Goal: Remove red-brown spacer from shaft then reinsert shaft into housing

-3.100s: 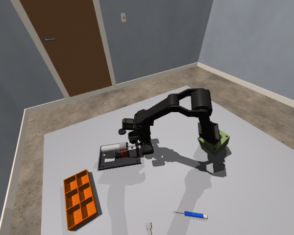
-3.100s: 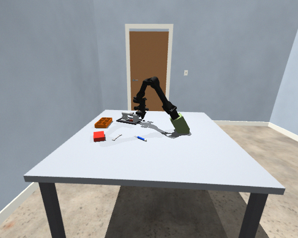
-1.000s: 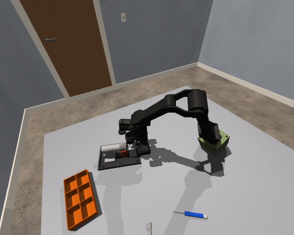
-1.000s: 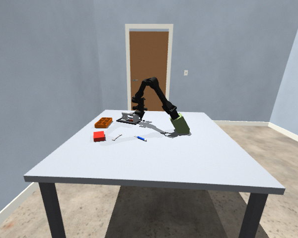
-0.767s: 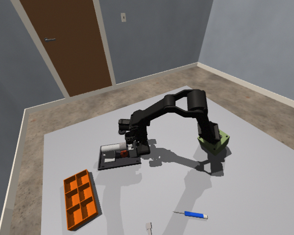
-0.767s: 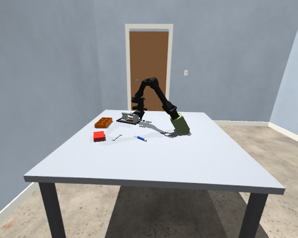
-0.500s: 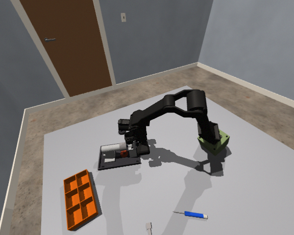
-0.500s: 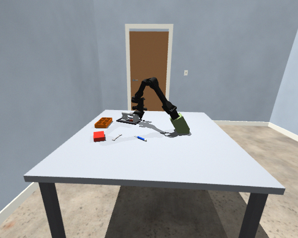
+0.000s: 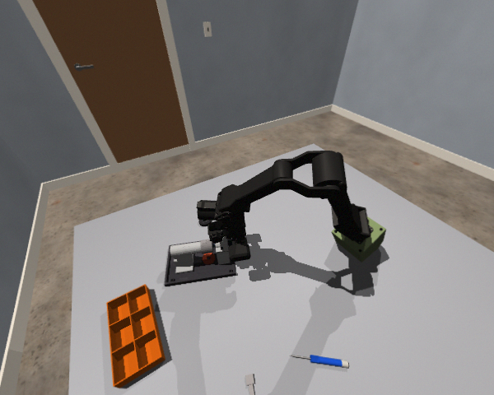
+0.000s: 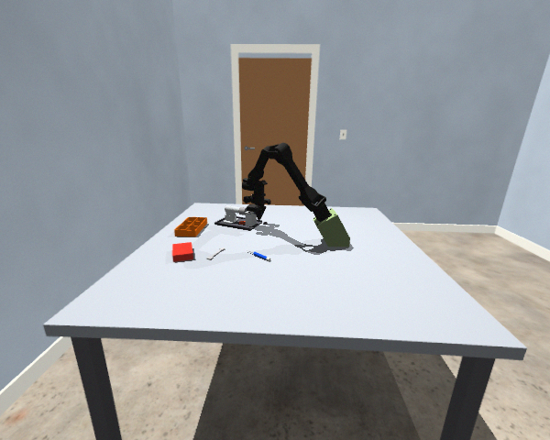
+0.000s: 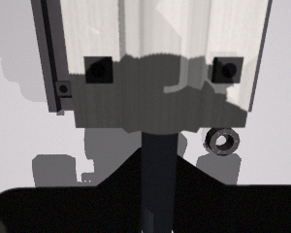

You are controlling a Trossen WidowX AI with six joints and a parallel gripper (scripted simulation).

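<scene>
Shaft (image 11: 158, 160) points lengthwise from tool (image 11: 158, 214) into housing (image 11: 155, 53).

spacer (image 11: 222, 141) right of shaft (image 11: 158, 160) | both before housing block (image 11: 160, 53) | jaws clamp shaft

A plain room set up as a small robotics workbench. Blue-grey walls (image 10: 100, 118) meet a speckled concrete-like floor (image 10: 526, 293) with pale skirting boards, and a brown door (image 10: 274, 127) with a lever handle stands in the far wall beside a light switch (image 10: 342, 134). One grey desk (image 10: 313, 302) on dark legs carries an orange parts tray (image 9: 134, 336), a blue-handled screwdriver (image 9: 327, 360) and a black robot arm (image 9: 290, 178).
</scene>
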